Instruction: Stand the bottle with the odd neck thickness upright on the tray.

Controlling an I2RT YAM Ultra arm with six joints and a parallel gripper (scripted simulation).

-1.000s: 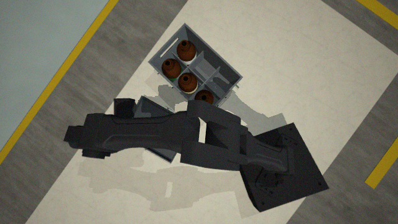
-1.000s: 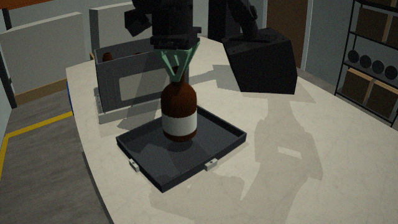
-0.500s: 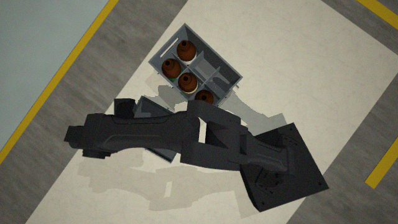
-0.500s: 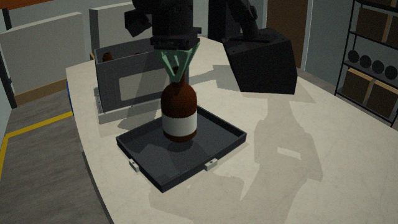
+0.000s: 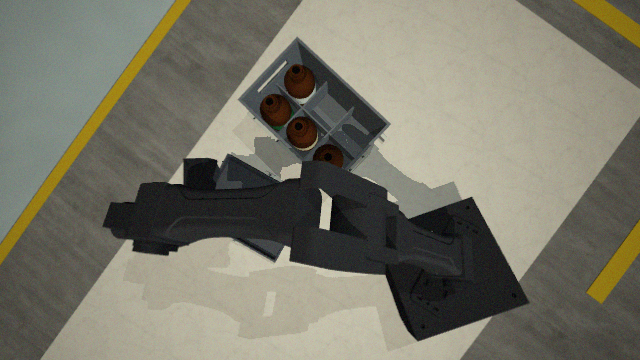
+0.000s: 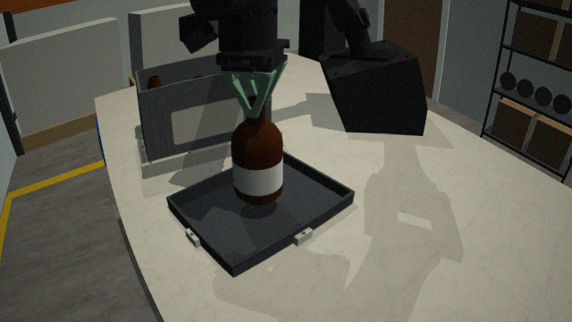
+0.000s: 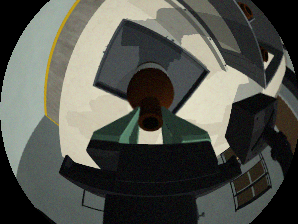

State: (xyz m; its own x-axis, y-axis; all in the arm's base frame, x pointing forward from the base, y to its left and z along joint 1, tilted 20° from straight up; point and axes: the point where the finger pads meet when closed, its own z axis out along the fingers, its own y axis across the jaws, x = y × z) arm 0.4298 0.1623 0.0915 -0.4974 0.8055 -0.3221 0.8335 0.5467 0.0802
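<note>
Exterior view has the pincer (image 6: 255,109) (image 7: 150,110) clamped on the bottle's (image 6: 257,156) (image 7: 150,90) neck, tray (image 6: 313,222) (image 7: 109,82) below, so it's placing time: lower gently, keep it upright, then release.

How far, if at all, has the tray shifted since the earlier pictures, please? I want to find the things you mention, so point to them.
No, I see no shift: in the exterior view the tray (image 5: 272,251) (image 6: 268,251) (image 7: 112,65) lies in the same place relative to the arm's base (image 5: 495,300) (image 6: 411,121) (image 7: 245,135).
</note>
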